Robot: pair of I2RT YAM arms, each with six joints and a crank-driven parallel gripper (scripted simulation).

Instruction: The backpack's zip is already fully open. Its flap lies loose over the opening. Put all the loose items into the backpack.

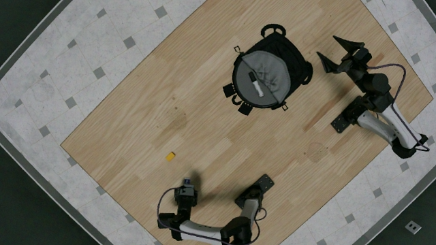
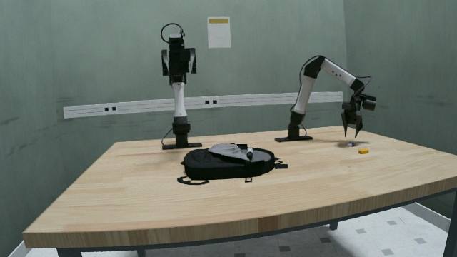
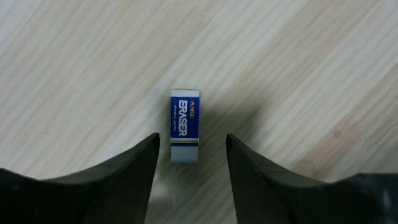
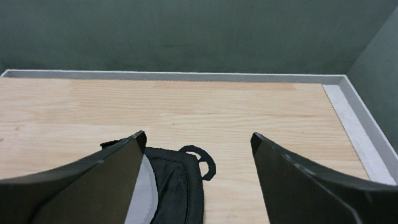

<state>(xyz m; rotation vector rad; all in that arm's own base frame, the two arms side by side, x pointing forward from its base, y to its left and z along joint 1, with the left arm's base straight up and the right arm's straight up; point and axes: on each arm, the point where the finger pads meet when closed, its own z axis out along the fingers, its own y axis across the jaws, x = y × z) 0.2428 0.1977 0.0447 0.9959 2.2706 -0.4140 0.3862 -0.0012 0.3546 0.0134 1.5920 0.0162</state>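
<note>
the left gripper [image 1: 186, 190] [image 2: 350, 135] [image 3: 193, 136], the nearer one, stands parted and empty above the table, the blue-and-white eraser [image 1: 187, 181] [image 2: 350, 144] [image 3: 184, 126] beneath toward eleven o'clock in its wrist view, long axis twelve to six.

The bench [image 1: 204, 112] [image 2: 228, 200] is topped in pale striped wood. Below its front edge, a pale floor [image 1: 112, 27] [image 2: 371, 243] is dotted with grey squares. Beyond its back edge, green walls [image 2: 125, 64] [image 4: 200, 35] are crossed by a white strip [image 2: 153, 106], with a sheet [image 2: 218, 35] hung above.
</note>
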